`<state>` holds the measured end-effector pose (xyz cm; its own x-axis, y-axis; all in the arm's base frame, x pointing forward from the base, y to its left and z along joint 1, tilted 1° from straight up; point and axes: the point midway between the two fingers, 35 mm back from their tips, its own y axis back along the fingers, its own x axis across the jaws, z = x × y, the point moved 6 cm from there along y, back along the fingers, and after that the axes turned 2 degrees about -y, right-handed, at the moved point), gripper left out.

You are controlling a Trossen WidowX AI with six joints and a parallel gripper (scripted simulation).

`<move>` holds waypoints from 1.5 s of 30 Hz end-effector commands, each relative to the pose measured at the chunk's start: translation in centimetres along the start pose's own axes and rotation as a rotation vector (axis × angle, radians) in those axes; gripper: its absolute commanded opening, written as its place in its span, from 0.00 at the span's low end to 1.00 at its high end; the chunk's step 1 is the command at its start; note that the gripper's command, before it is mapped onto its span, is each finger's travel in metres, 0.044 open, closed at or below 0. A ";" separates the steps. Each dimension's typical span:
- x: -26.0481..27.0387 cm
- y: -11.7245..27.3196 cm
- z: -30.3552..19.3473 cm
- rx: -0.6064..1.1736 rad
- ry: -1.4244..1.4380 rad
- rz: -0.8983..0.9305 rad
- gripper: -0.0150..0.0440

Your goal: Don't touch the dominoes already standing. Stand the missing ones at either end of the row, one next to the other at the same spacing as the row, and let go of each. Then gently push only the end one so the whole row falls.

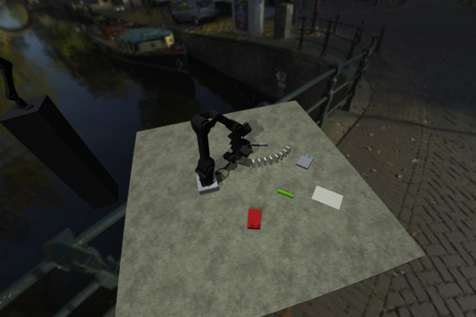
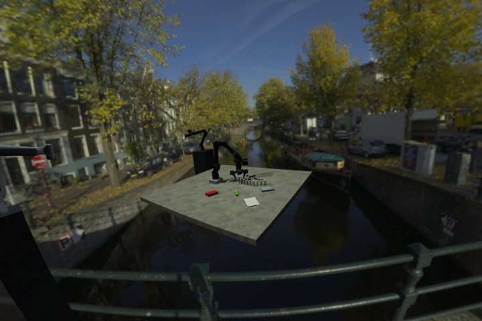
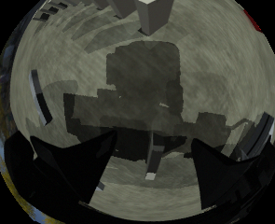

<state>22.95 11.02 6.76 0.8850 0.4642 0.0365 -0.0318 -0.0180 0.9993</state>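
Observation:
A curved row of several pale dominoes (image 1: 270, 160) (image 2: 253, 182) stands upright; its nearest domino (image 3: 155, 18) shows at the top of the wrist view. A loose domino (image 3: 154, 156) lies on the table, its pale end toward the bottom of the wrist view. My gripper (image 1: 238, 154) (image 2: 239, 176) (image 3: 156, 140) is open and low over the table, beside the arm-side end of the row. Its fingers stand wide to either side of the loose domino, with a gap on both sides. The arm hides this domino in the top view.
A grey bar (image 1: 260, 144) (image 3: 39, 99) lies behind the row. A grey flat box (image 1: 305, 160) (image 2: 267, 189), white sheet (image 1: 327, 197) (image 2: 251, 201), green bar (image 1: 285, 193) (image 2: 235, 193) and red block (image 1: 254, 218) (image 2: 211, 192) lie farther off. A small grey piece (image 3: 100, 186) shows beside the left finger.

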 end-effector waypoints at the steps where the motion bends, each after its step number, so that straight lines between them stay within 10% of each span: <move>1: 0.0 -0.2 0.0 -0.003 -0.003 -0.003 0.78; 12: 0.0 -0.2 0.0 -0.003 -0.003 -0.003 0.30; 20: 0.0 0.6 0.0 -0.004 -0.003 -0.003 0.30; 32: -0.7 14.7 0.3 -0.004 -0.003 -0.003 0.30; 38: -0.7 15.4 0.2 -0.004 0.015 -0.003 0.30; 45: 2.2 15.4 -2.6 -0.001 0.715 -0.001 0.30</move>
<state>22.65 12.23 22.46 0.6250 0.7794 0.0439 -0.0413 -0.0231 0.9989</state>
